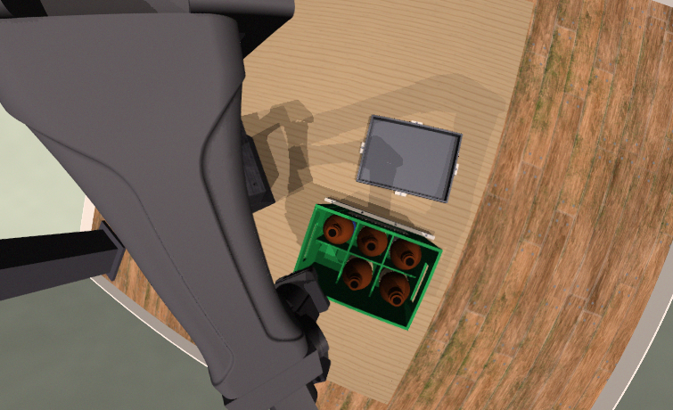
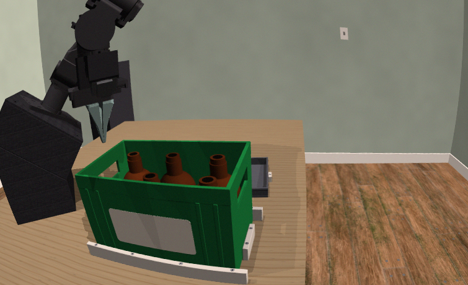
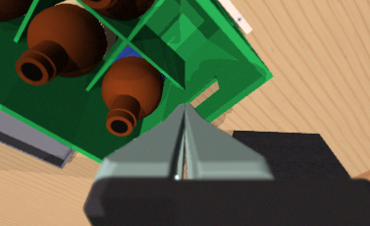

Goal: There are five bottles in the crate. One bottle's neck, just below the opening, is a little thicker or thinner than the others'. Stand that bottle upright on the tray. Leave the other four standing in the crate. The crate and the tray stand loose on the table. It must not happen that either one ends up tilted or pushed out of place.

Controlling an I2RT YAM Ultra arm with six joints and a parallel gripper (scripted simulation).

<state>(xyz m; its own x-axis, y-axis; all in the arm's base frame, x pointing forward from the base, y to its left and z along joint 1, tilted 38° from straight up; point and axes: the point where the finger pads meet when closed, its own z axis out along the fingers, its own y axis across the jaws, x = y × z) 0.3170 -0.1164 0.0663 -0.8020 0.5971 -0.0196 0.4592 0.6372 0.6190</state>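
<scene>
"While all five bottles (image 1: 372, 243) (image 2: 173, 168) (image 3: 132, 90) stand in the crate (image 1: 367, 314) (image 2: 214, 226) (image 3: 239, 81), what is your tool (image 1: 306, 292) (image 2: 103, 140) (image 3: 185, 112) doing?"

"It's clenched on nothing, tips together, above the crate's rim. I'd say closing makes it slimmer near the necks, and the height gives me a look in before I choose."

"So where is the odd bottle?"

"Among those five, though I can't tell which from here. The tray (image 1: 420, 162) (image 2: 262, 192) (image 3: 28, 135) has no bottle on it."

"Why the dividers and the white strips (image 1: 380, 218) (image 2: 167, 261) (image 3: 239, 20)?"

"The dividers give each bottle its own pocket, likely to keep it upright. The strips on the desk (image 1: 359, 356) (image 2: 207, 129) (image 3: 328, 74) border the crate, perhaps marking its place. I wouldn't lean on them, since it's loose."

"Does one view tell you enough?"

"No. From above, I see the whole tray and the pocket without a bottle (image 1: 331, 251) (image 3: 187, 29), but the arm hides my fingertips. The outside view shows them shut and three necks side-on, while the front wall hides most of the bottles and the crate covers part of the tray. My wrist view looks closely at a corner bottle's mouth and the blue patch (image 1: 354, 224) (image 3: 130, 52) beside it. For judging neck thickness, I'd want a closer side-on look."
</scene>
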